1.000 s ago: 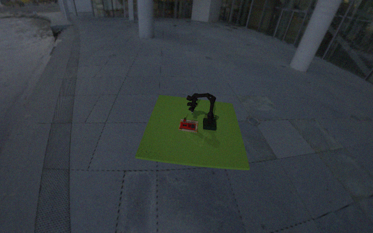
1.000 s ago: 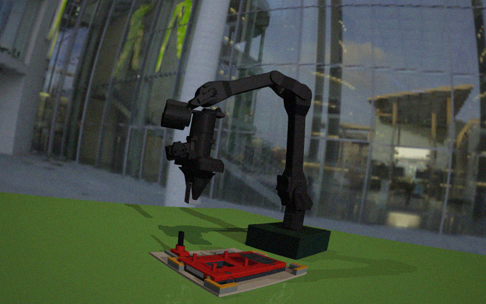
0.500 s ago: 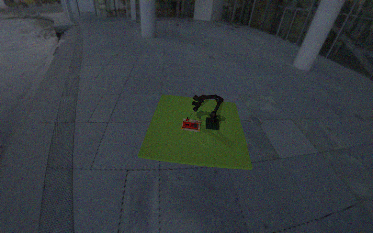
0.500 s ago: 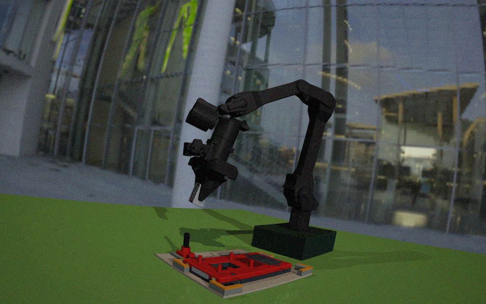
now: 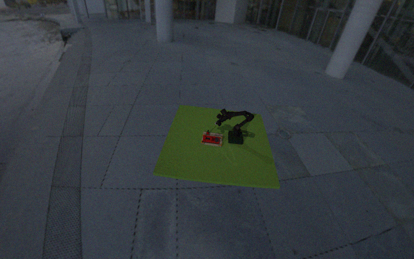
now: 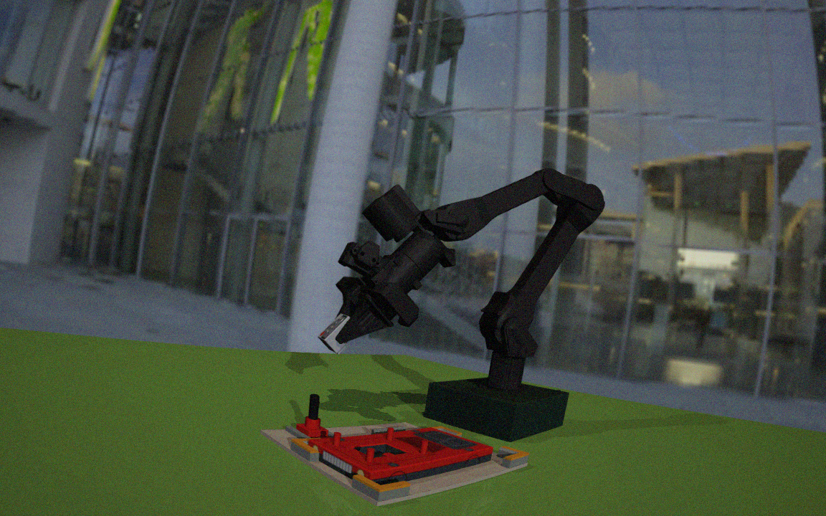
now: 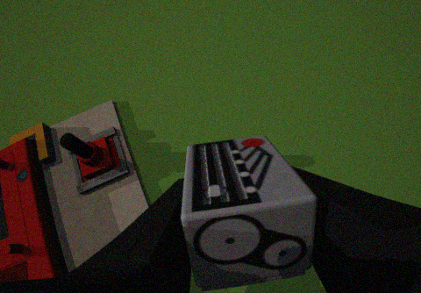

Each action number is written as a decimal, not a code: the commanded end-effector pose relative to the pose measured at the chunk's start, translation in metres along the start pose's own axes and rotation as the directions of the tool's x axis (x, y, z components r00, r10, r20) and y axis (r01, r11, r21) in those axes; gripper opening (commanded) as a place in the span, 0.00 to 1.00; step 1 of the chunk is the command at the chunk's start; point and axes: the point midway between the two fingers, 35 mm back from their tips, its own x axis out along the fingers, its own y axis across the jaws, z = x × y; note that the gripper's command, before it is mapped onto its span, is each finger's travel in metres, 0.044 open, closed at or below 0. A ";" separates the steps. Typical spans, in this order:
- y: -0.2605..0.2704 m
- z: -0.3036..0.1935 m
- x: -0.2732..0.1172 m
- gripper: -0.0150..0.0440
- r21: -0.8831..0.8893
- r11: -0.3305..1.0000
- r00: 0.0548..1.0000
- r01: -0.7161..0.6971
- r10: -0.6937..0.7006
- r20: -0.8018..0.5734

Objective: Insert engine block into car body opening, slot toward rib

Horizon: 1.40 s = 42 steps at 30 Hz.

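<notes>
Green mat (image 5: 185, 160) (image 6: 114, 411) (image 7: 263, 65), tool (image 5: 217, 123) (image 6: 337, 335) (image 7: 233, 182) part-open, gripping engine block (image 6: 333, 333) (image 7: 250, 210), pulley drawing visible, readable writing indistinct.

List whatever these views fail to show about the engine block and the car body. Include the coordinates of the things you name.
- Slot on the engine block (image 6: 333, 333) (image 7: 250, 214): not identifiable; the wrist view hides its underside.
- Block's sides against the hand (image 6: 343, 325) (image 7: 250, 223): covered by the fingers in the wrist view.
- Rest of the car body (image 5: 211, 139) (image 6: 403, 452) (image 7: 22, 210): cut off by the wrist view's left edge.
- Rib: too small in the top view.
</notes>
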 end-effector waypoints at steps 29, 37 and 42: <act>0.000 -0.028 0.030 0.25 -0.008 1.000 1.000 -0.003 0.003 0.027; 0.000 -0.034 0.037 0.25 -0.008 1.000 1.000 -0.003 0.003 0.026; 0.000 -0.038 0.042 0.25 -0.008 1.000 1.000 -0.003 0.003 0.026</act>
